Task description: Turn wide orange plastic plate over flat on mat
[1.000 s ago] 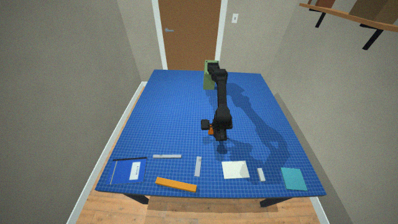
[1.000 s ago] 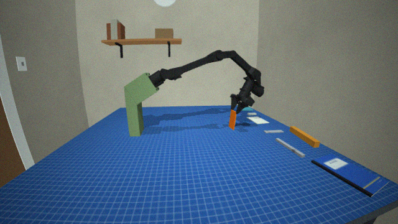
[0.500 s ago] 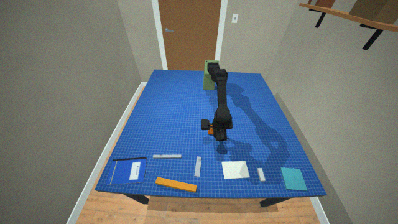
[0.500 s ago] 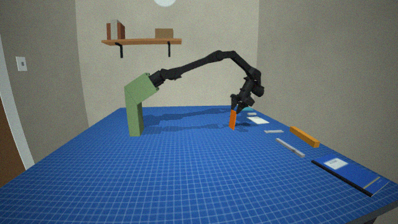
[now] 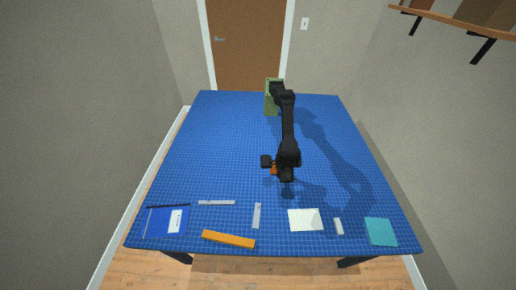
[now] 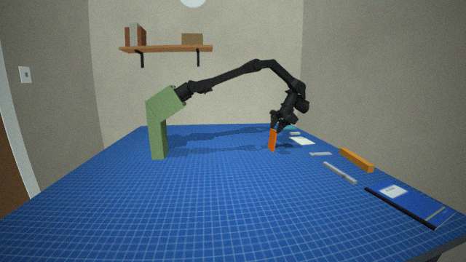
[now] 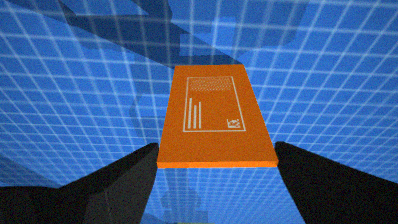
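The wide orange plastic plate (image 7: 216, 120) fills the wrist view, with a white printed label on the face turned toward the camera. Its near edge sits between my two black fingers. My gripper (image 7: 216, 149) is shut on the plate by its two side edges. In the exterior view the plate (image 6: 271, 140) hangs almost upright and slightly tilted from the gripper (image 6: 277, 126), its lower end close to the blue mat; I cannot tell whether it touches. In the top view only a small part of the plate (image 5: 273, 169) shows beside the gripper (image 5: 283, 175).
Along the front edge lie a blue notebook (image 5: 165, 221), a long orange bar (image 5: 228, 238), two grey strips (image 5: 216, 202) (image 5: 256, 215), a white square (image 5: 305, 219), a small white block (image 5: 339, 225) and a teal tile (image 5: 380, 231). The green arm base (image 5: 272, 98) stands at the back.
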Tool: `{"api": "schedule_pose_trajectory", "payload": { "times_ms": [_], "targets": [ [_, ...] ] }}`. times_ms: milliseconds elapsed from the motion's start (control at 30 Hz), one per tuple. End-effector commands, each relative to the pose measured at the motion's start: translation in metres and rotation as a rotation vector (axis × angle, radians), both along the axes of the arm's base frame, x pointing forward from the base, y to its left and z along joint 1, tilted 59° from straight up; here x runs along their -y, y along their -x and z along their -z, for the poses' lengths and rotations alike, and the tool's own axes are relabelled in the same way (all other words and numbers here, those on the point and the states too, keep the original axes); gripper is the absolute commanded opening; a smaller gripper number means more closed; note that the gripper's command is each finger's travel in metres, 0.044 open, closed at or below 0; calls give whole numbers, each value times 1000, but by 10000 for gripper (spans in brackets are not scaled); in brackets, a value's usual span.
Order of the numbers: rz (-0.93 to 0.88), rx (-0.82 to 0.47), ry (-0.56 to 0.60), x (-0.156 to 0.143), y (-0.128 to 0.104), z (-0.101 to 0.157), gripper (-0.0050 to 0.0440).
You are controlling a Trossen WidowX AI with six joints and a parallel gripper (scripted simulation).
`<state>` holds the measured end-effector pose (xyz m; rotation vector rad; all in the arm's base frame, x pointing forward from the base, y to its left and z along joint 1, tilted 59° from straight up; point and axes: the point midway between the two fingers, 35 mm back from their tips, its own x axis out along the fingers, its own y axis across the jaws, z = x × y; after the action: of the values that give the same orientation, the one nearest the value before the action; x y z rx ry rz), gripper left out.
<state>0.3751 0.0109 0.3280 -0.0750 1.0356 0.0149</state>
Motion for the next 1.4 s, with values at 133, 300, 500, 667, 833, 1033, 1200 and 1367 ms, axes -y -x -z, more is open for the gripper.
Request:
{"api": "schedule_pose_trajectory", "payload": {
  "times_ms": [133,300,500,667,833,1033,1200,1367],
  "targets": [
    [-6,59,-5,-1,8,-16,327],
    [-8,71,-6,-2,-5,-15,327],
    [-7,68,-6,-2,-6,-17,327],
    [-12,134,-9,-2,-1,-28,327],
    [-10,112,-8,-3,-15,-25,327],
    [-9,112,-8,-3,-15,-25,327],
    [-9,107,-8,-3,-15,-23,327],
    [-9,107,-8,-3,-15,-23,327]
  ]
}}
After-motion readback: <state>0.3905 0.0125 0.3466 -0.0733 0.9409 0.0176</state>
